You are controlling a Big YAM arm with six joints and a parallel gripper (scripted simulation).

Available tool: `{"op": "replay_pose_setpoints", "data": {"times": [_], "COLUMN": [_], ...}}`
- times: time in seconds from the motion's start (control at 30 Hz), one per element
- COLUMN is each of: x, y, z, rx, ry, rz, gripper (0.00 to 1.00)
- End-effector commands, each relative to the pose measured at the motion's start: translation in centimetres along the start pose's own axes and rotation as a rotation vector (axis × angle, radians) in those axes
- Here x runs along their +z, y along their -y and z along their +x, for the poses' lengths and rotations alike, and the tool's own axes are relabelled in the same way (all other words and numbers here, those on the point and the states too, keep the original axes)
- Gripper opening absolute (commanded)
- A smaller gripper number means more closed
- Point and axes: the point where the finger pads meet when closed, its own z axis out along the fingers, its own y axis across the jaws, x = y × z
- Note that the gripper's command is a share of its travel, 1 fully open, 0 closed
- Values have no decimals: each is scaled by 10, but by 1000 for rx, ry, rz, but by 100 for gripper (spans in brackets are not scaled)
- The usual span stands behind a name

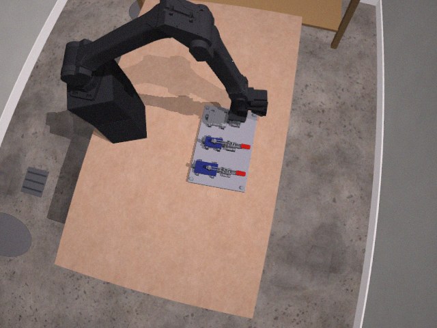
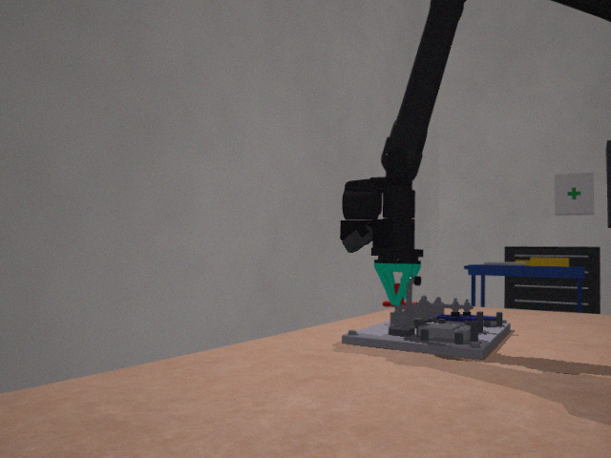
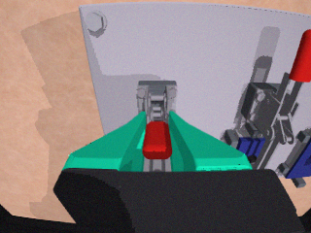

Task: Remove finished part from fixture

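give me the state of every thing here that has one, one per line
gripper: shut on the red clamp handle
finished grey part: in its station on the fixture plate, not out yet
middle blue blank: in its station, its clamp's red handle lying flat
near blue blank: in its station, its clamp's red handle lying flat
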Motion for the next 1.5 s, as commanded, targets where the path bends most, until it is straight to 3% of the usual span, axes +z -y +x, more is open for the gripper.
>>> {"op": "replay_pose_setpoints", "data": {"times": [0.0,1.47], "x": [-22,-28], "y": [-5,-5], "z": [16,19], "rx": [-19,-23], "ry": [-29,-37], "rz": [6,6], "gripper": [0,0]}}
